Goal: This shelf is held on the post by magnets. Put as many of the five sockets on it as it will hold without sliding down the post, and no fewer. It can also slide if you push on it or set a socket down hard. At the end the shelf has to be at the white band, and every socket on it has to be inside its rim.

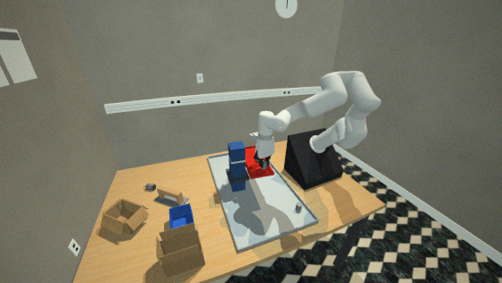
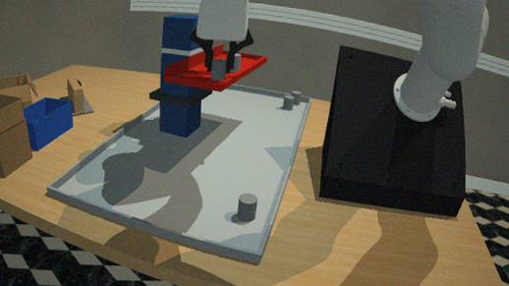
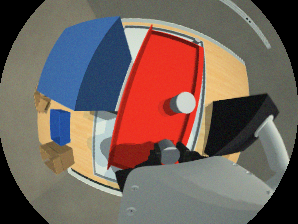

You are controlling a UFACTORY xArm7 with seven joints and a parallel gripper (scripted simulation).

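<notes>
The red shelf (image 2: 208, 73) sits on the blue post (image 2: 179, 73), just under the white band (image 2: 177, 50); a black collar (image 2: 175, 96) rings the post lower down. My gripper (image 2: 219, 67) is over the shelf and shut on a grey socket (image 2: 219, 71), held inside the rim. I cannot tell whether it touches the shelf floor. A second socket (image 2: 236, 61) stands on the shelf just behind it. In the wrist view the held socket (image 3: 169, 155) is near the shelf's (image 3: 160, 96) near end and the other socket (image 3: 181, 103) is mid-shelf. Two sockets (image 2: 292, 99) stand at the tray's far corner and one socket (image 2: 247, 207) near its front.
The post stands on a grey rimmed tray (image 2: 190, 162). A black wedge-shaped box (image 2: 392, 136) stands to the tray's right. A blue bin (image 2: 49, 121) and cardboard boxes (image 2: 2, 124) are on the table to the left.
</notes>
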